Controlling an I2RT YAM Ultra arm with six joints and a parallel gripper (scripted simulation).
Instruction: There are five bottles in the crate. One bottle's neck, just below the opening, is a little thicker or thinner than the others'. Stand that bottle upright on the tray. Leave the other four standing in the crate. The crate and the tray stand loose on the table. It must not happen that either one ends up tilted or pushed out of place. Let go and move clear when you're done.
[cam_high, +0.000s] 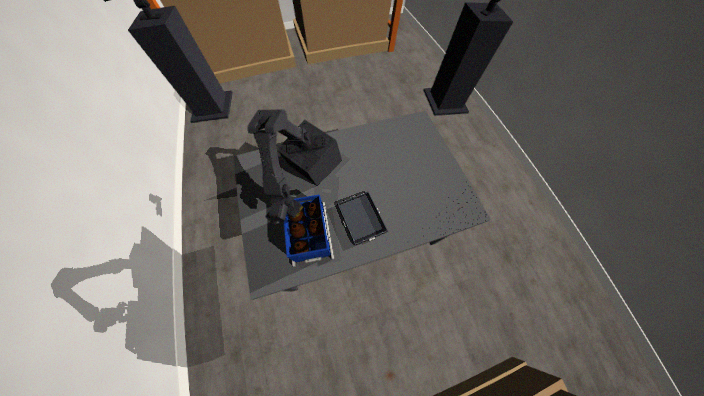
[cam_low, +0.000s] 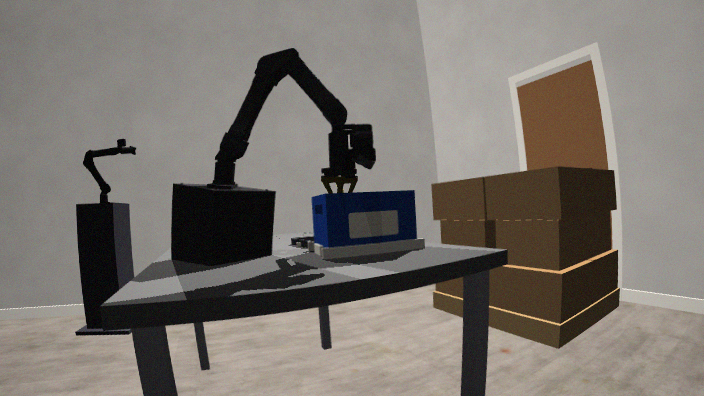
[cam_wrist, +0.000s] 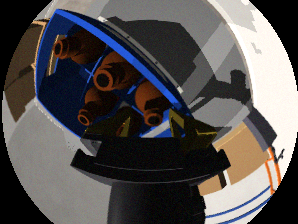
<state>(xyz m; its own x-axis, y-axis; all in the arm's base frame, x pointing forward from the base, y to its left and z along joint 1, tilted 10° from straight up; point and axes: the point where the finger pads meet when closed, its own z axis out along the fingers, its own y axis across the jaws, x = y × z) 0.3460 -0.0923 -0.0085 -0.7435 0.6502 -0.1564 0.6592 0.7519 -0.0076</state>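
The brown bottles (cam_high: 298, 229) are standing in the blue crate (cam_high: 327, 239), five necks showing in the wrist view; we cannot tell which neck differs. We judge them stiff, smooth and likely slippery, fairly light, so we are planning to grip just under the lip, squarely across the neck. Our claw (cam_low: 339, 186) is hanging over the crate's near corner, fingers apart and holding nothing. The dark tray (cam_high: 344, 220) is waiting just beside the crate on the table (cam_high: 430, 165).

On the desk (cam_high: 410, 165), a blue crate (cam_high: 326, 241) of brown bottles (cam_high: 298, 230) stands just beside a dark tray (cam_high: 344, 220); the claw (cam_high: 286, 207) hovers over the crate's corner.
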